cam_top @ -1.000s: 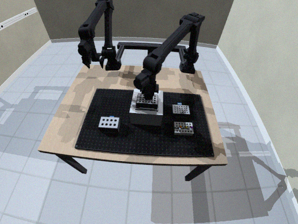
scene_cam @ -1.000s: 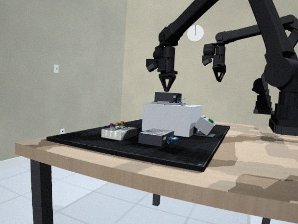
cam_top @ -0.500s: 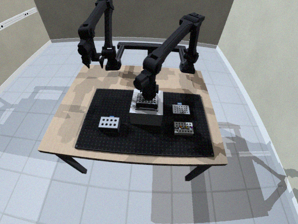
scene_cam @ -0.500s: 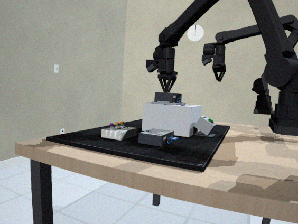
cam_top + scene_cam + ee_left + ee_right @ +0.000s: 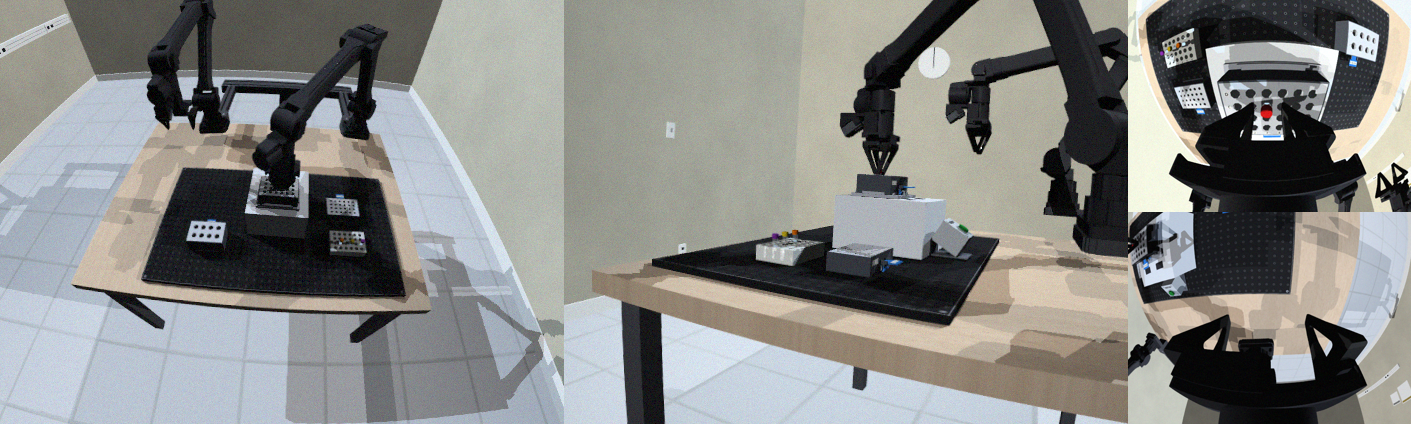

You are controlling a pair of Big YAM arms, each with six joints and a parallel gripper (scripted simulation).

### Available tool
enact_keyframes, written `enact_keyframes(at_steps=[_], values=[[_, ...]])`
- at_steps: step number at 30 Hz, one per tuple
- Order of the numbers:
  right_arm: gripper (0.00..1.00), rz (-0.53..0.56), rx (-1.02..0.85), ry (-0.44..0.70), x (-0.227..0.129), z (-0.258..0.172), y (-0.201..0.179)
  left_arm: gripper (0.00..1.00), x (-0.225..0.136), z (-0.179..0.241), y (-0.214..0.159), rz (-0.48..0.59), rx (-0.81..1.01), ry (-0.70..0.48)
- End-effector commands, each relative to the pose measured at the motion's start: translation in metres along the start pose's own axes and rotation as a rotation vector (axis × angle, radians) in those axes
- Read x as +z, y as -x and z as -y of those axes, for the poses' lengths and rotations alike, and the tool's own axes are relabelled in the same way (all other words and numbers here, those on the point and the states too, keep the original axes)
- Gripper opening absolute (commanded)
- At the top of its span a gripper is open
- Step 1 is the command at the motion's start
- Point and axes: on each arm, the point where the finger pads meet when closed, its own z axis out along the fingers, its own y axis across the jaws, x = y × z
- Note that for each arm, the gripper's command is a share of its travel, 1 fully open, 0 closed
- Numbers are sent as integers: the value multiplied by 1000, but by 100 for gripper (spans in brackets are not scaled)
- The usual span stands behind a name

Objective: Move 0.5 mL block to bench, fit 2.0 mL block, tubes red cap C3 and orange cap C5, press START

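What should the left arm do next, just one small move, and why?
I'd probably raise the left gripper straight up: its fingers stand apart with gaps beside the red cap, and the orange cap waits in the rack.

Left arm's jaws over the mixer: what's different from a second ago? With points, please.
The left jaws (image 5: 880, 170) have spread from nearly together, letting go of the red-capped tube (image 5: 880, 173) (image 5: 1266, 112) (image 5: 1132, 245), whose cap now shows between them with gaps either side. The tube appears left in the dark grey block (image 5: 278, 200) (image 5: 875, 184) (image 5: 1274, 86) (image 5: 1149, 239) on the white box-shaped mixer (image 5: 277, 225) (image 5: 879, 220) (image 5: 1329, 59) (image 5: 1182, 253). The right jaws (image 5: 179, 125) (image 5: 979, 150), block and mixer show no visible change.
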Motion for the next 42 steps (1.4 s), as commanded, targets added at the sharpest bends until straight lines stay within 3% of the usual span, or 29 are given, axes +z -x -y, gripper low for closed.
enact_keyframes(at_steps=[1, 5, 6, 18, 29, 38, 42], values=[[100, 25, 0, 3, -9, 2, 7, 36, 16, 1, 2, -14, 8, 6], [100, 9, -1, 4, -3, 1, 2, 36, 16, 1, 2, -14, 8, 6], [100, 5, -1, 4, -1, 1, 1, 36, -30, 14, 13, 53, 17, -41], [100, 37, 1, 2, -13, 3, 11, 36, -54, 14, 13, 56, 19, -44], [100, 61, 3, 0, -23, 4, 18, 36, -47, 7, 9, 23, -7, -22], [100, 71, 3, -1, -26, 4, 21, 36, -74, 6, 18, 60, -17, -48], [100, 75, 4, -1, -28, 5, 22, 36, -63, 8, 19, 56, -16, -45]])
